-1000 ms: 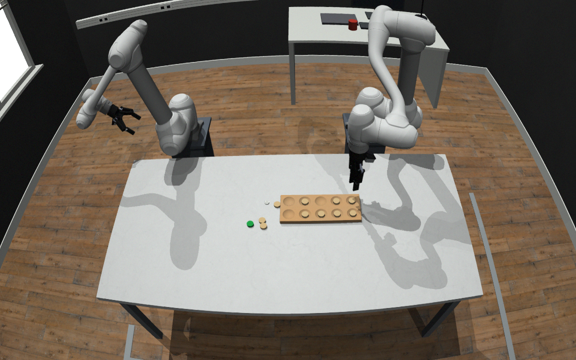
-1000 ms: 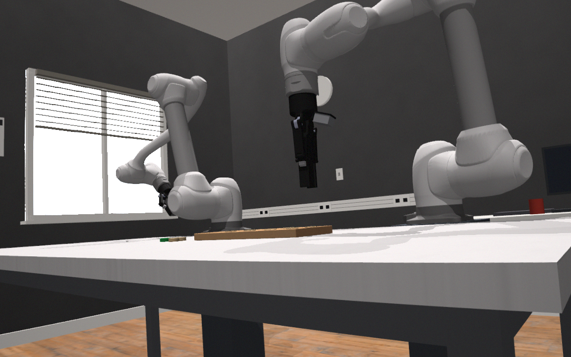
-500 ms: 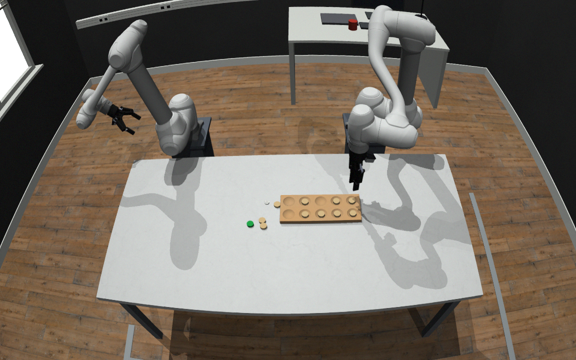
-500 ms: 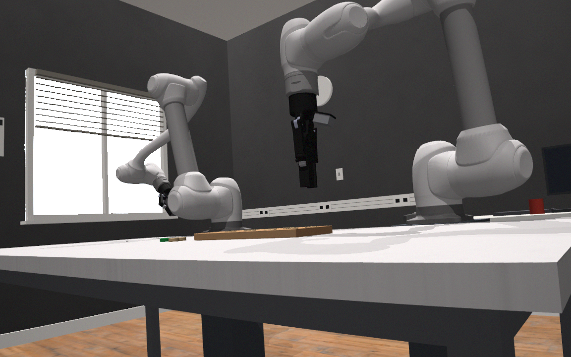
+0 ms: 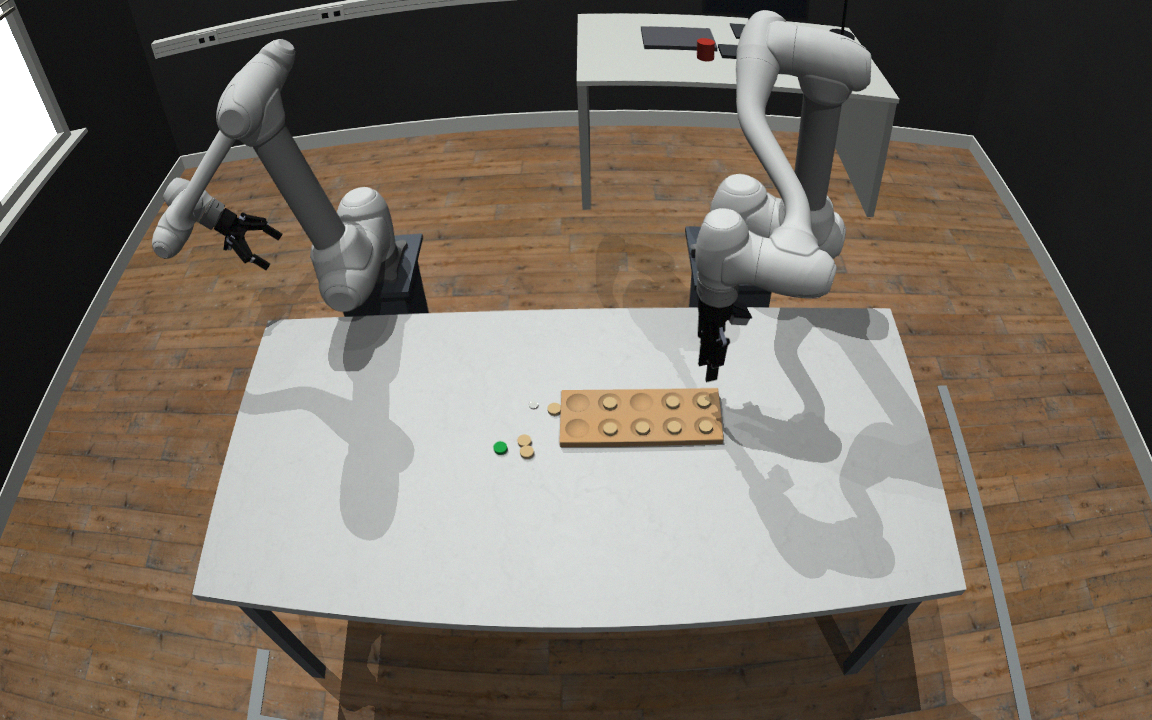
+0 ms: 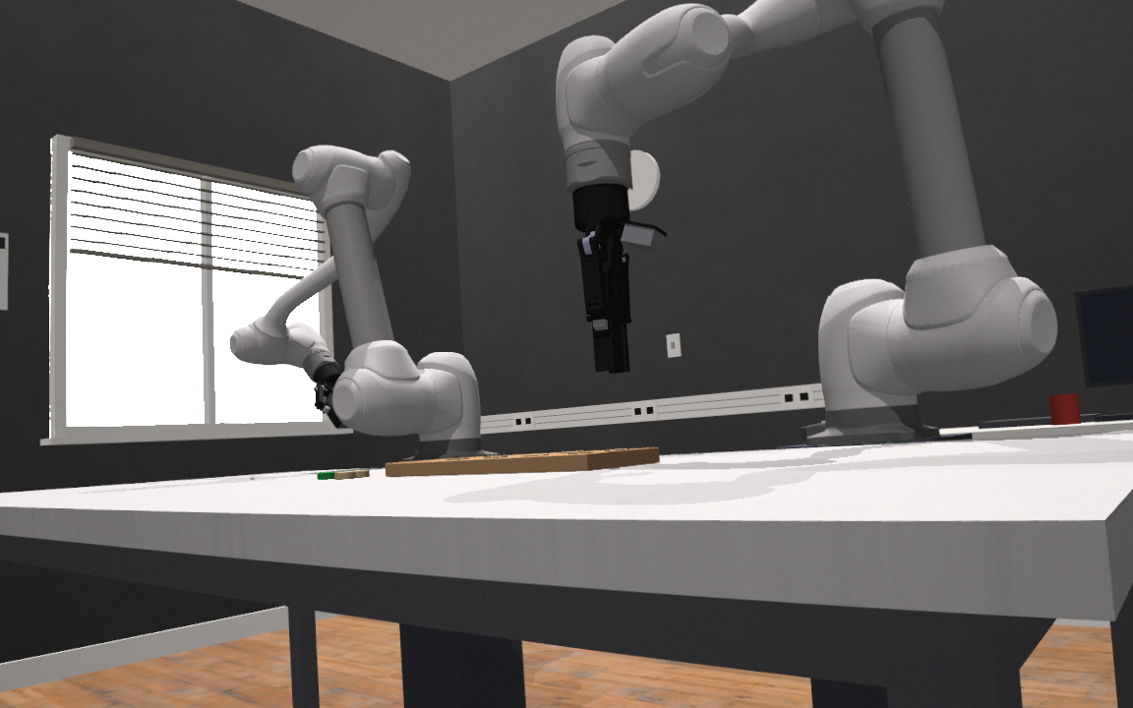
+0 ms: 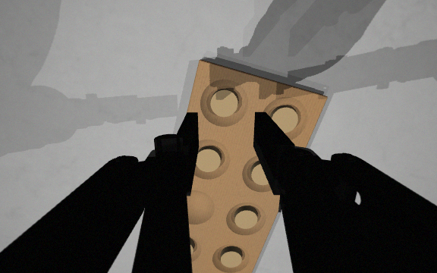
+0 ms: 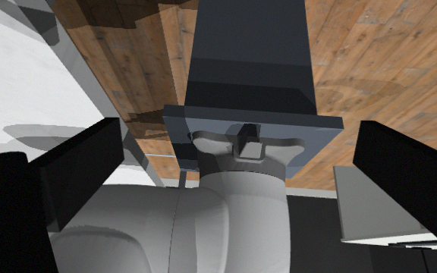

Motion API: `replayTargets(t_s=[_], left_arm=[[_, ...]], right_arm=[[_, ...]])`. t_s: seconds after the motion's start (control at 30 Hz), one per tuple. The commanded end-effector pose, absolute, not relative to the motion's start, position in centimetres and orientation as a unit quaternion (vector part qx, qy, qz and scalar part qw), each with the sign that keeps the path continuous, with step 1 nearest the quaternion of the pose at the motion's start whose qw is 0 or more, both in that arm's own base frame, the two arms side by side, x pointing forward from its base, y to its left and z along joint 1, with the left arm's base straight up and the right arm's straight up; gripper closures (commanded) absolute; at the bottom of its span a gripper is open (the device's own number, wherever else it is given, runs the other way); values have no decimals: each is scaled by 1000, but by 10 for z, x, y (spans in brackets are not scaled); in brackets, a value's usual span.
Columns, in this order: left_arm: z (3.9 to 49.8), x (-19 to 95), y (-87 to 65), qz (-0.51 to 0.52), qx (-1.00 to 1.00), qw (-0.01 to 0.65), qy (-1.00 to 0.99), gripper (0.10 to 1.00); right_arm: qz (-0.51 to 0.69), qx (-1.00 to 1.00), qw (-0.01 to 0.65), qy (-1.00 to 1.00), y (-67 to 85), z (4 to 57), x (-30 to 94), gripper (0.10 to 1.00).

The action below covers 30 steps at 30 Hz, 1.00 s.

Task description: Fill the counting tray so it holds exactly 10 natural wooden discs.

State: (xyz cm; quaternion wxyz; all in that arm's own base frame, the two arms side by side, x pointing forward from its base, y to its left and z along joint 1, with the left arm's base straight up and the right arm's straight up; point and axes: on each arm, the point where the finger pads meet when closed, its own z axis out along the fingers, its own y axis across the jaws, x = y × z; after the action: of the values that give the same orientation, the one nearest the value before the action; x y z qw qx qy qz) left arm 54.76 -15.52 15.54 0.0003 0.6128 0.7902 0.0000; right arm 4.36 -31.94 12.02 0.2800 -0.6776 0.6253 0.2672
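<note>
The wooden counting tray [image 5: 625, 442] [image 6: 482, 463] [image 7: 237, 140] lies flat. Natural wooden discs lie in several pockets. Three pockets are empty: two at the left end in the top view and the middle one [image 5: 641, 402] of the back row. Three loose natural discs lie left of the tray: one [image 5: 554, 408] close to its end, two [image 5: 524, 440] [image 5: 526, 452] side by side. My left gripper [image 5: 711, 374] [image 6: 612, 371] [image 7: 226, 130] is partly open and empty, above the tray's right end. My right gripper [image 5: 272, 249] [image 8: 238, 140] is wide open and empty, behind the table's left part.
A green disc [image 5: 499, 447] [image 6: 326, 475] lies left of the two side-by-side discs. A small white piece [image 5: 533, 404] lies left of the disc near the tray's end. The right arm's base stands behind the table at the left, the left arm's base behind it at the right.
</note>
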Motion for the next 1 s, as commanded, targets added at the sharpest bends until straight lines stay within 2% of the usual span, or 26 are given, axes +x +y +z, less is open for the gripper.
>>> replayTargets(t_s=[0.0,0.6,0.97], left_arm=[[158,549,-155,0,614,0,790,747],[157,552,-161,0,605,0,796,747],[162,600,-250,2,445,-1,895,747]], right_arm=[[266,-677,275,628,-320,121,41,98],[266,-677,275,628,-320,121,41,98],[266,-677,275,628,-320,121,41,98]])
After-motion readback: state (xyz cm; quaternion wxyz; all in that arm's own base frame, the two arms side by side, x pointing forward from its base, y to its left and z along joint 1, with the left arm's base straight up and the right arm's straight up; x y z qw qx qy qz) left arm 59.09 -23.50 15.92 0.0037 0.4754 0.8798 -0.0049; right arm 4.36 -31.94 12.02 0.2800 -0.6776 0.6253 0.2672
